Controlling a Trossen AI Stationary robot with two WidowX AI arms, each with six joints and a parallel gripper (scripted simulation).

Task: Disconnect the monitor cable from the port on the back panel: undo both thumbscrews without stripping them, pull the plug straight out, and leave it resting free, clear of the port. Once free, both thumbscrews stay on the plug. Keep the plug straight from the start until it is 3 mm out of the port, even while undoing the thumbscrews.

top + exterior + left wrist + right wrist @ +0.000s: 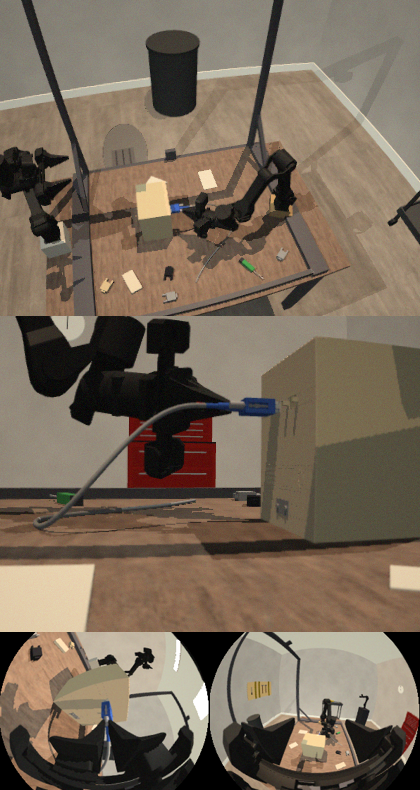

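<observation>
The left hand was held nearly level, its fingers aimed at the back of the beige box. The fingers were drawn almost together, and their tips were clenched on the grey piece at the rear of the blue plug. The plug stood at the upper part of the back panel, straight and level, its front end at the port. Pale markings showed on its housing, too small to read. From it the grey cable arched past the hand and down to the wooden surface, where it bent back in a loop.

Low on the same panel sat a grey socket. Farther out, a green-handled screwdriver and a black clip lay apart from the box.

Beyond the box's other side, the right arm was raised, well away from the plug. The right hand was released, its fingers spread wide with nothing between them. A red cabinet stood in the background.
</observation>
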